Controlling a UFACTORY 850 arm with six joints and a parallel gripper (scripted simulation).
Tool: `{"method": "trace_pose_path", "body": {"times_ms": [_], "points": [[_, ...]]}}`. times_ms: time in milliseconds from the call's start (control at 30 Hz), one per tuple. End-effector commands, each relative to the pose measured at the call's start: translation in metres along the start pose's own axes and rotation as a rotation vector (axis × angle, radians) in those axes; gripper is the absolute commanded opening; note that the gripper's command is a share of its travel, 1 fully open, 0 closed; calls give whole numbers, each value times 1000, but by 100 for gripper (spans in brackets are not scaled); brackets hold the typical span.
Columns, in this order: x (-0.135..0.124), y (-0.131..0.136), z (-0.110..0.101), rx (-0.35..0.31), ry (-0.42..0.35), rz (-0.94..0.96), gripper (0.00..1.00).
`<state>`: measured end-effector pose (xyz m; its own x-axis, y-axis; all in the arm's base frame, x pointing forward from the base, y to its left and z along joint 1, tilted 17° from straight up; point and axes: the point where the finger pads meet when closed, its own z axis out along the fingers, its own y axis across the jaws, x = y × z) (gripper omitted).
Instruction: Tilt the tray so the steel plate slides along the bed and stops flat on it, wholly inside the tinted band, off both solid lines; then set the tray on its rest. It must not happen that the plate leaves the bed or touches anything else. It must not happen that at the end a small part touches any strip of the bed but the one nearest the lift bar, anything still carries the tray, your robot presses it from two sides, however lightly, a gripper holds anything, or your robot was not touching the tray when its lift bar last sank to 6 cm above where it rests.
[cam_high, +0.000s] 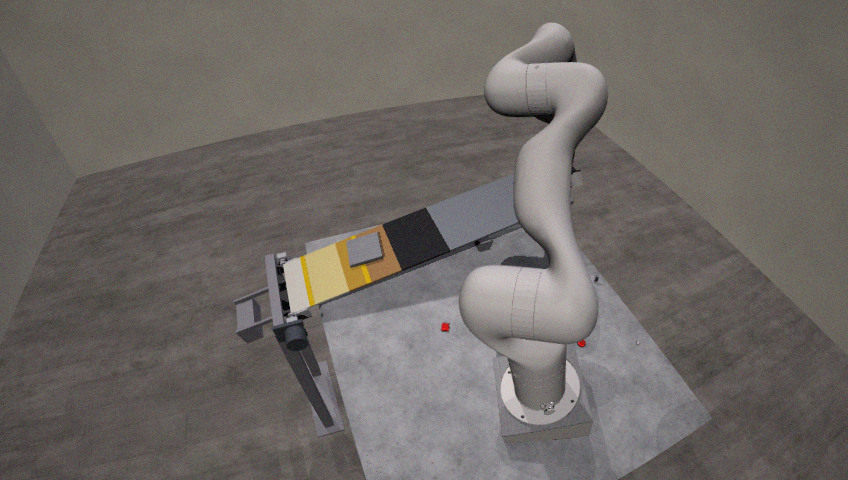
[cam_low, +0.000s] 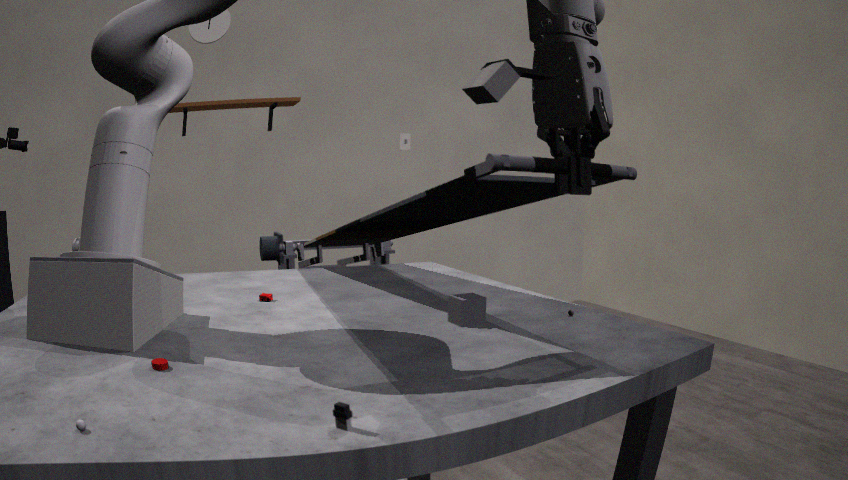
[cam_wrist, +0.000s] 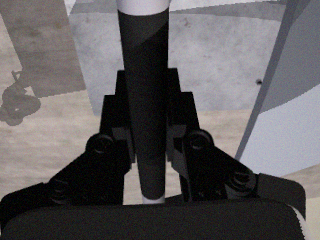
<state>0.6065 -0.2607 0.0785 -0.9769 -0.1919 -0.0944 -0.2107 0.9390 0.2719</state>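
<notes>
The long tray (cam_high: 404, 243) is tilted, with its hinged end (cam_high: 285, 297) low and its handle end high. The grey steel plate (cam_high: 364, 248) lies flat on the bed, over the upper solid yellow line, partly on the gold strip and partly on the orange strip. The pale tinted band (cam_high: 327, 274) and the lower yellow line (cam_high: 306, 280) lie below the plate. My gripper (cam_low: 574, 175) is shut on the tray's round handle bar (cam_low: 559, 165) and holds it high above the table. In the wrist view the handle bar (cam_wrist: 147, 94) runs between my fingers.
A small grey rest block (cam_low: 470, 309) stands on the table under the raised end. Two red bits (cam_low: 266, 296) (cam_low: 159, 364), a small black piece (cam_low: 342, 412) and a white ball (cam_low: 80, 424) lie on the table. The arm's base block (cam_low: 101, 300) stands at the left.
</notes>
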Motion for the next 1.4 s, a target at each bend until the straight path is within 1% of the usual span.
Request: {"method": "trace_pose_path", "body": {"times_ms": [0,733,767,800,867,900,933,967,1000,1067,1100,1133,1300,1333,1367], "points": [[-1,-1,2,1,-2,0,0],[-1,-1,3,1,-2,0,0],[-1,0,-4,1,-2,0,0],[-1,3,-18,1,-2,0,0],[-1,12,-55,1,-2,0,0],[-1,16,-68,1,-2,0,0],[-1,18,-73,1,-2,0,0],[-1,16,-68,1,-2,0,0],[-1,12,-55,1,-2,0,0],[-1,3,-18,1,-2,0,0],[-1,0,-4,1,-2,0,0],[-1,-1,1,1,-2,0,0],[-1,-1,1,1,-2,0,0],[-1,-2,7,1,-2,0,0],[-1,-2,7,1,-2,0,0]]}}
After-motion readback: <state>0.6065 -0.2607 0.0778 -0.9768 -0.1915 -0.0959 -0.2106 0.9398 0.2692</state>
